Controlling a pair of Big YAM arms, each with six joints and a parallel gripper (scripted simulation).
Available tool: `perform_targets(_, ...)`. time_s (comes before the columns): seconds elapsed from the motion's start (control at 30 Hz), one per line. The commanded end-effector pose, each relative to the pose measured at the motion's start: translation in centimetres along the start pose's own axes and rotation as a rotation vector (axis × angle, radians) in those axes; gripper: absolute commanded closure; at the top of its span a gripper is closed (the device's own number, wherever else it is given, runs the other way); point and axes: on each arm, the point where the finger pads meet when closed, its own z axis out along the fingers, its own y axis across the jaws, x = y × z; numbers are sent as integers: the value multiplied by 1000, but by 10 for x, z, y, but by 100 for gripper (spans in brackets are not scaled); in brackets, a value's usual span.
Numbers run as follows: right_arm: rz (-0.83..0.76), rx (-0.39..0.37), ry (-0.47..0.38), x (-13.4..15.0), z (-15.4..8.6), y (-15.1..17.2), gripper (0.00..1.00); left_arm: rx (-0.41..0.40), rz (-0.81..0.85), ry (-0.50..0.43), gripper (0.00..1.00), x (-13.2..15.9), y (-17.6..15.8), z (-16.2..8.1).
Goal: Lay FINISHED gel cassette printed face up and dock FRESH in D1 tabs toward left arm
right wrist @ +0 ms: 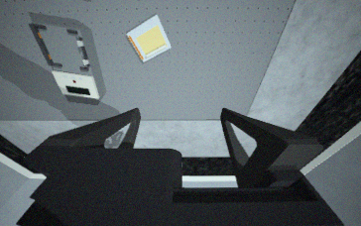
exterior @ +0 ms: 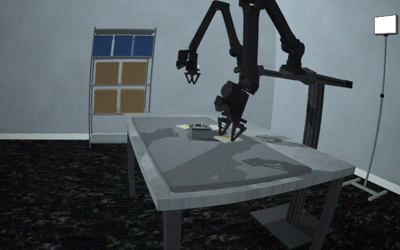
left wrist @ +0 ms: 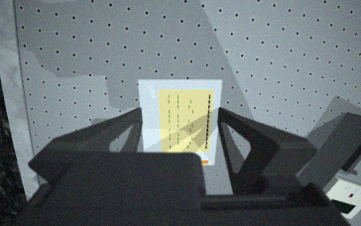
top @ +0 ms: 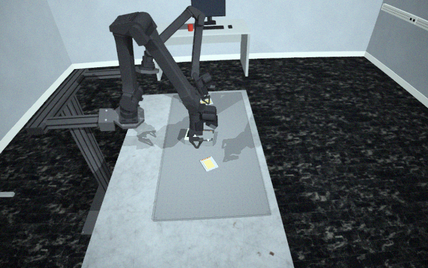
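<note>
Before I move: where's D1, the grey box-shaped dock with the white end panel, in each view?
The grey dock:
Top: centre, partly covered by the right gripper.
Exterior: centre, behind the held cassette's left edge.
Left wrist: lower right corner, cut off.
Right wrist: upper left.
Shared landmark: flat grey deck.

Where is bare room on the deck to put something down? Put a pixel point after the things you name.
In the top view, between the loose gel cassette [top: 209, 163] [exterior: 182, 126] [right wrist: 150, 40] and lower edge of the deck [top: 214, 195] [exterior: 182, 165] [left wrist: 169, 45] [right wrist: 198, 74]. Crowded: around D1 [top: 209, 143] [exterior: 200, 133] [left wrist: 341, 200] [right wrist: 59, 77], and by the left gripper [top: 206, 100] [exterior: 227, 137] [left wrist: 180, 112], shut on the other gel cassette [top: 210, 103] [exterior: 225, 140] [left wrist: 179, 104].
</note>
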Motion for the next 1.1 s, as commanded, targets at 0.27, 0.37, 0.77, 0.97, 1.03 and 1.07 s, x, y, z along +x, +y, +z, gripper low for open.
perform_targets(0.27,-7,1,-18,-11,-5,-3,0,-25,19,-57,100,-15,17,-6)
perform_targets(0.37,-7,1,-18,-11,-5,-3,0,-25,19,-57,100,-14,21,-5)
perform_targets(0.77,-7,1,-18,-11,-5,-3,0,-28,20,-41,100,-9,22,-3)
perform_targets(0.97,-7,1,-18,-11,-5,-3,0,-28,20,-41,100,-5,23,-2)
perform_targets(1.03,-7,1,-18,-11,-5,-3,0,-28,20,-41,100,-5,23,-2)
perform_targets(1.07,-7,1,-18,-11,-5,-3,0,-28,20,-41,100,-5,23,-2)
